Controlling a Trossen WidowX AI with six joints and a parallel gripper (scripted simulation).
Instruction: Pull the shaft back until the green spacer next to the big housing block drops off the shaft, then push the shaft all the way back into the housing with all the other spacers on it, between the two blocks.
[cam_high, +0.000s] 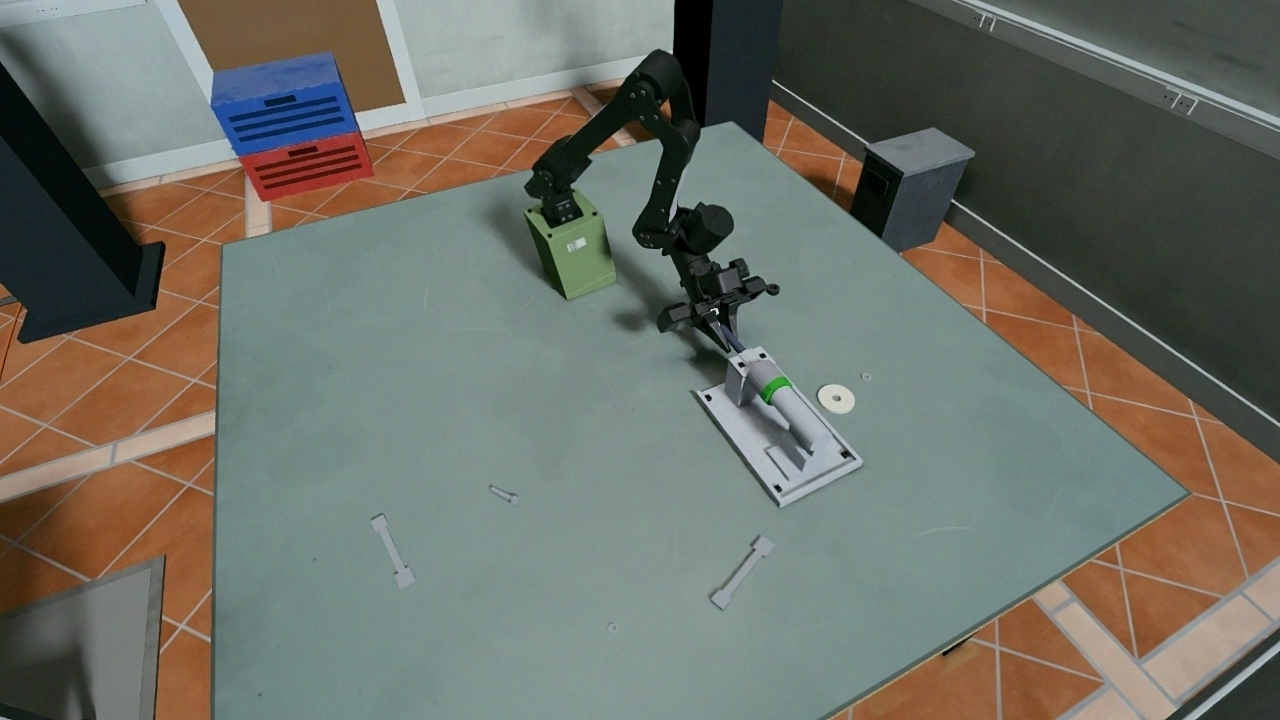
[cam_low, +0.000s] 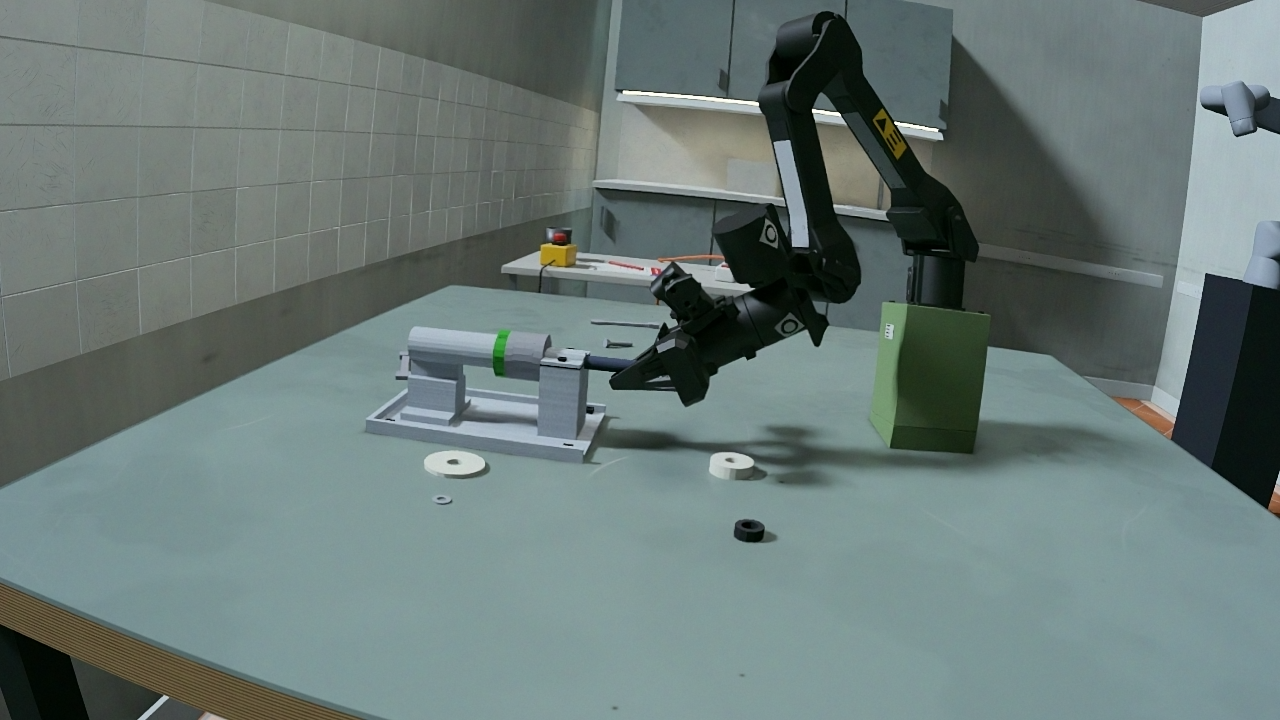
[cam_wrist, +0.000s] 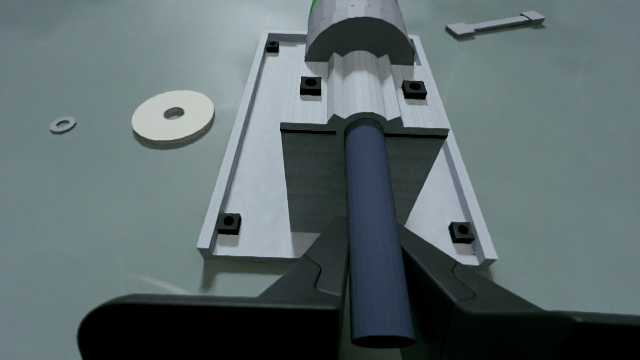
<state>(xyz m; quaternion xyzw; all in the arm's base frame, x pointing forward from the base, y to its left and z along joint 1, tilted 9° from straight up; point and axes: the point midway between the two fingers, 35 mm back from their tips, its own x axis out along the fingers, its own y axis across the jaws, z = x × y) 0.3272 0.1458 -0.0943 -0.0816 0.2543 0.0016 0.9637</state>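
A grey fixture baseplate (cam_high: 778, 434) (cam_low: 487, 425) (cam_wrist: 343, 165) carries two blocks. The dark blue shaft (cam_wrist: 367, 165) (cam_low: 601, 362) (cam_high: 735, 343) sticks out of the near block (cam_wrist: 365, 175) (cam_low: 563, 394) toward me. Grey spacers and one green spacer (cam_high: 775, 389) (cam_low: 502, 351) sit on the shaft between that block and the far block (cam_low: 435, 385). A grey spacer lies between the green one and the near block. My gripper (cam_wrist: 361, 229) (cam_low: 628, 376) (cam_high: 718, 329) is shut on the shaft's free end, a short way off the near block.
A white disc (cam_high: 835, 394) (cam_low: 454, 462) (cam_wrist: 173, 116) and a small washer (cam_wrist: 63, 120) lie beside the fixture. A white ring (cam_low: 732, 465) and a black ring (cam_low: 749, 530) lie under the arm's side. The green arm pedestal (cam_high: 570, 246) stands behind. Flat bars (cam_high: 742, 571) (cam_high: 392, 550) lie far off.
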